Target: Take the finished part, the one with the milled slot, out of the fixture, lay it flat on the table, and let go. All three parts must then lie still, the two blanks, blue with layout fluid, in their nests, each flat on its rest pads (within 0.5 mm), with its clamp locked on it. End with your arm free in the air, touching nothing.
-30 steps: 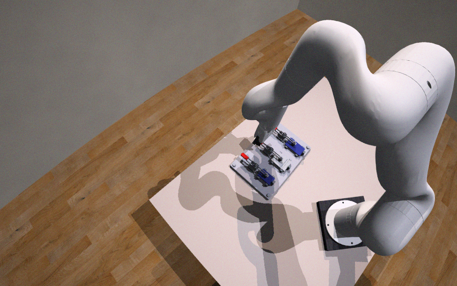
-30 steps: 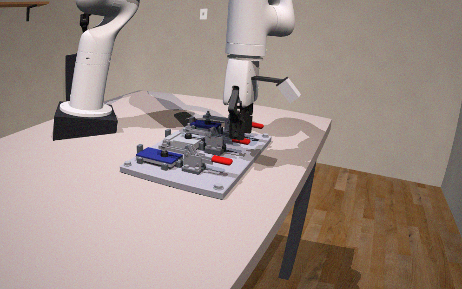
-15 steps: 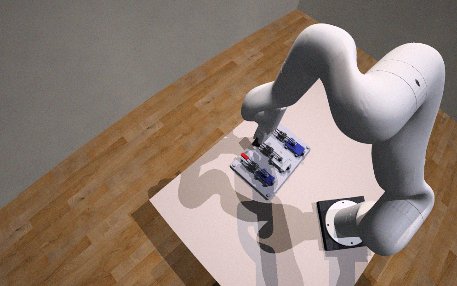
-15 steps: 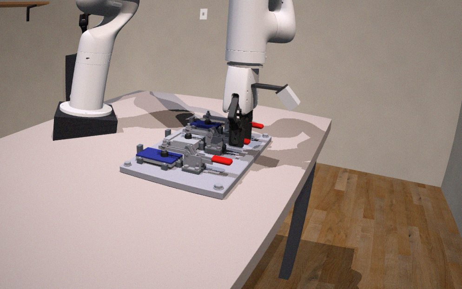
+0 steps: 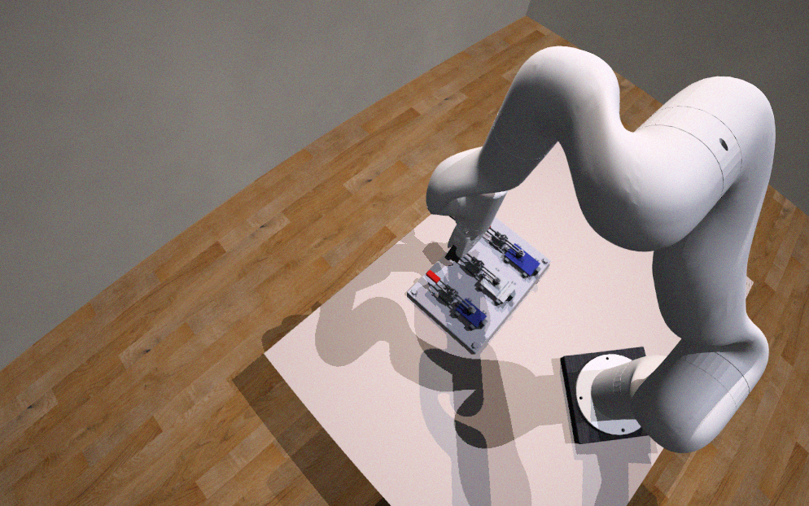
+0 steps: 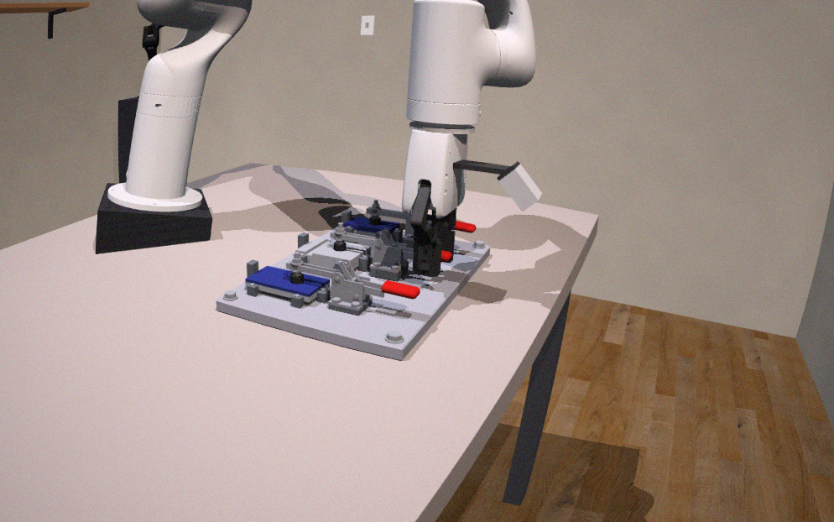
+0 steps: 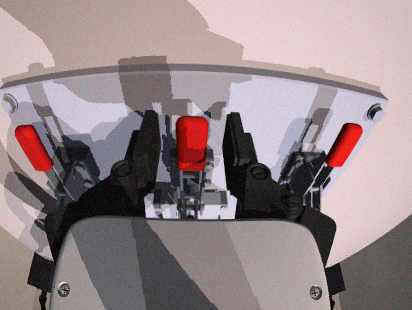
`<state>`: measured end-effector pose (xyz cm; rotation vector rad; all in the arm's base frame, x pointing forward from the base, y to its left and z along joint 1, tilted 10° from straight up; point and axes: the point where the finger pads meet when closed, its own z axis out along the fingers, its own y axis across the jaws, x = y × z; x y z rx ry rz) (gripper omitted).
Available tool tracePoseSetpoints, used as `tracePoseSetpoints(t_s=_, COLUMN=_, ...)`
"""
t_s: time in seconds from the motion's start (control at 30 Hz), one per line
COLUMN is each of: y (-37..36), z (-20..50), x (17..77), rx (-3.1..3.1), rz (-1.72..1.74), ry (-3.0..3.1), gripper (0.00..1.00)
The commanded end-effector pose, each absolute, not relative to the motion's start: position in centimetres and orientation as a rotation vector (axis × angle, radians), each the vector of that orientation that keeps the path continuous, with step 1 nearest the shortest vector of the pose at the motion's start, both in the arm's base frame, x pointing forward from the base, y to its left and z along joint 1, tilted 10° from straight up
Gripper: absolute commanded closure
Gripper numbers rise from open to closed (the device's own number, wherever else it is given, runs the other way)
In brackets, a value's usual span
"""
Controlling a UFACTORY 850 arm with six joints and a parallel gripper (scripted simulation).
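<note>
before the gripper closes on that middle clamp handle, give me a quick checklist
1. Gripper straddles the middle red handle, one of its fingers on each side: ok.
2. Fingers apart, nothing gripped yet: ok.
3. Outer handles lie outside the fingers: ok.
4. Blue blanks sit in their nests: ok.
5. Blanks flat on their rest pads: cannot tell, too fine to see.
6. Finished part sits in the middle nest of the fixture: ok.
</note>
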<state>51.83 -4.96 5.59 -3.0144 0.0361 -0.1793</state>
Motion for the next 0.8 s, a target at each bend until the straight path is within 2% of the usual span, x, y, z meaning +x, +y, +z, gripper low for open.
tracePoseSetpoints(t_s=0.0, y=-4.98, z=5.63, x=51.91, rx=-3.014, rz=-0.183, ry=0.036, gripper=0.53)
tracePoseSetpoints(t_s=0.37, y=-4.97, z=5.63, x=51.91, rx=-3.014, rz=-0.183, ry=0.036, gripper=0.53)
tracePoseSetpoints(t_s=0.4, y=-4.97, z=5.63, x=51.91, rx=-3.014, rz=-0.183, ry=0.036, gripper=1.00)
tracePoseSetpoints(t_s=0.77, y=-4.97, z=5.64, x=51.91, rx=-3.014, rz=-0.183, ry=0.036, gripper=1.00)
